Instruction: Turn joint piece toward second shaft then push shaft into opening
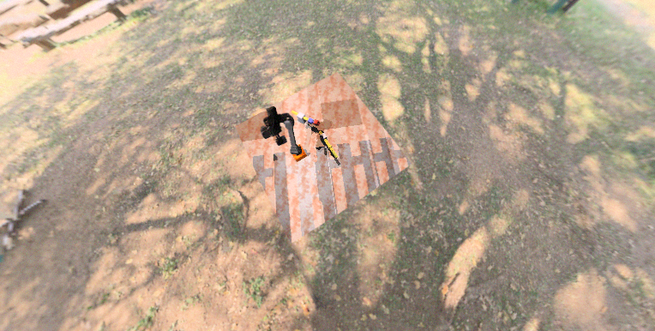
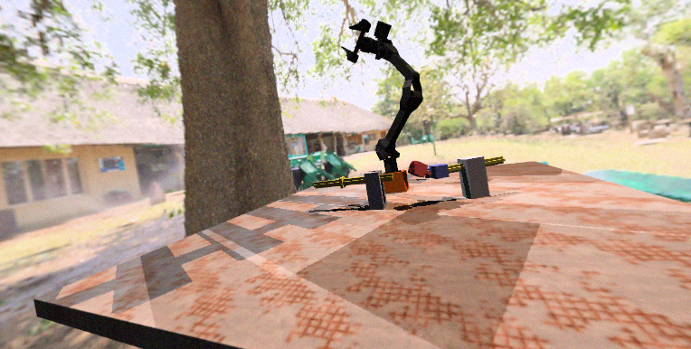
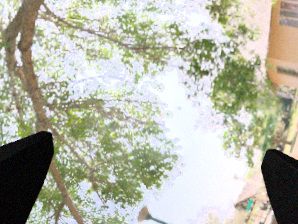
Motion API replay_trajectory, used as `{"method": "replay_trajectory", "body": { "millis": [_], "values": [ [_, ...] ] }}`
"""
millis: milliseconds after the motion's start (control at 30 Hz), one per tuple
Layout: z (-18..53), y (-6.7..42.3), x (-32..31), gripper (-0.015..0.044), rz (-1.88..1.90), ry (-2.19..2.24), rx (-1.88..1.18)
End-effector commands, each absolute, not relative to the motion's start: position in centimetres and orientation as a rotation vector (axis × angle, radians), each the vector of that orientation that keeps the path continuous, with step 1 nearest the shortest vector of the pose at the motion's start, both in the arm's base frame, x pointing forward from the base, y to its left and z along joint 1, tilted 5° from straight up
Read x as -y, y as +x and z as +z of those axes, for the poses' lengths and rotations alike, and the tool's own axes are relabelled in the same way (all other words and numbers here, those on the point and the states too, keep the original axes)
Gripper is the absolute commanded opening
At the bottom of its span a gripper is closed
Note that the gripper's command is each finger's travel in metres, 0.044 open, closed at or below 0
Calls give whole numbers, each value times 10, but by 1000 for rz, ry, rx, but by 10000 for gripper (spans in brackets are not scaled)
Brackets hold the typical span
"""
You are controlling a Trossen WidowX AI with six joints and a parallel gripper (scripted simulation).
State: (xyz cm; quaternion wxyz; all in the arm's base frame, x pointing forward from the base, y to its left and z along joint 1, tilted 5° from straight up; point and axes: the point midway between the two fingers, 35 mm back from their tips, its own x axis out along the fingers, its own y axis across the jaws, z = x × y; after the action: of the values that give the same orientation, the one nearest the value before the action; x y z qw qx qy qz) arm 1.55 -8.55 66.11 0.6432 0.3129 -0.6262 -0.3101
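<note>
Inspecting the table (image 2: 555, 268), we find the red-and-blue joint piece (image 2: 428, 169) between two yellow shafts; our gripper (image 2: 354, 40), jaws wide apart and empty, hangs well above at eleven o'clock.

2 shafts (image 2: 344, 182), 2 blocks (image 2: 374, 190), 1 joint piece (image 2: 418, 168), 1 arm (image 2: 405, 99), 1 table (image 2: 580, 259)

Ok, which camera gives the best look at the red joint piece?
The exterior view: the red joint piece shows side-on beside the blue piece. The top view shows only a tiny red speck; the wrist view shows tree canopy, not the joint.
</note>
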Motion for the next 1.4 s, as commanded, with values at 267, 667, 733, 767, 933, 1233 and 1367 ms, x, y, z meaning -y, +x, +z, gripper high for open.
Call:
{"method": "replay_trajectory", "body": {
  "millis": [267, 667, 733, 767, 933, 1233, 1367],
  "values": [
    [635, 18, 146, 440, -773, 894, 1282],
    [600, 50, 197, 440, -802, 1060, 1065],
    [594, 58, 203, 440, -802, 1084, 1024],
    [591, 62, 206, 440, -802, 1096, 1003],
    [574, 83, 219, 440, -800, 1149, 895],
    [539, 126, 241, 440, -815, 1211, 674],
    [527, 146, 246, 440, -816, 1197, 586]
  ]
}}
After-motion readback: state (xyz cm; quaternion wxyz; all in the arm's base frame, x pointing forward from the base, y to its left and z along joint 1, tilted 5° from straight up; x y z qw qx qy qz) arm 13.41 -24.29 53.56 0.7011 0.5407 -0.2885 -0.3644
